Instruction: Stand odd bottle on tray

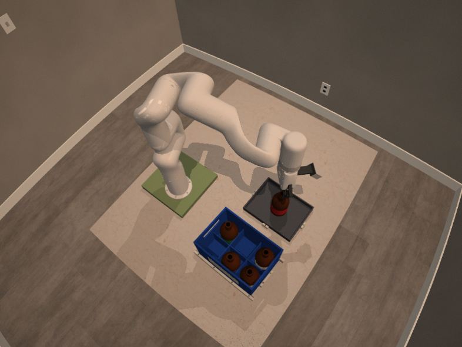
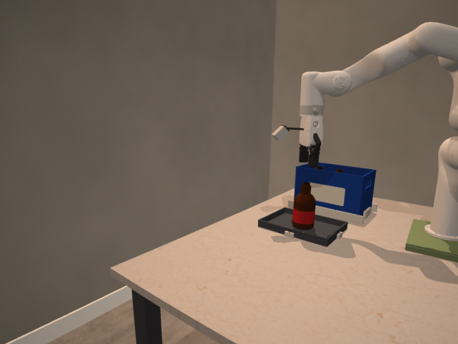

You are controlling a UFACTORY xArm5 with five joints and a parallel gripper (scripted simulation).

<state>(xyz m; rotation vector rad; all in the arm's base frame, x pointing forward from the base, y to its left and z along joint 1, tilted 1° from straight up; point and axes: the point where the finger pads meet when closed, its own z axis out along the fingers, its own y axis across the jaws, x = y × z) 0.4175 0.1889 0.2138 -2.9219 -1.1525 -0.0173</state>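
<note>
Red-banded bottle [image 2: 303, 208] upright on the grey tray [image 2: 272, 221], long axis vertical — directly below the gripper [image 2: 310, 155], clear air between mouth and fingertips. Jaws spread wide, holding nothing. Four brown bottles standing in the blue crate [image 1: 208, 229], beside the tray. Next move, by judgement — straight up and away, no sideways brush against the neck.

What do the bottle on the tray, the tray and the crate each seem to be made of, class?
Bottle: probably amber glass, dark brown and glossy, with a red label band. Tray: matte dark grey, likely plastic or coated metal. Crate: opaque blue, moulded-looking walls with a handle cut-out, probably plastic.
</note>
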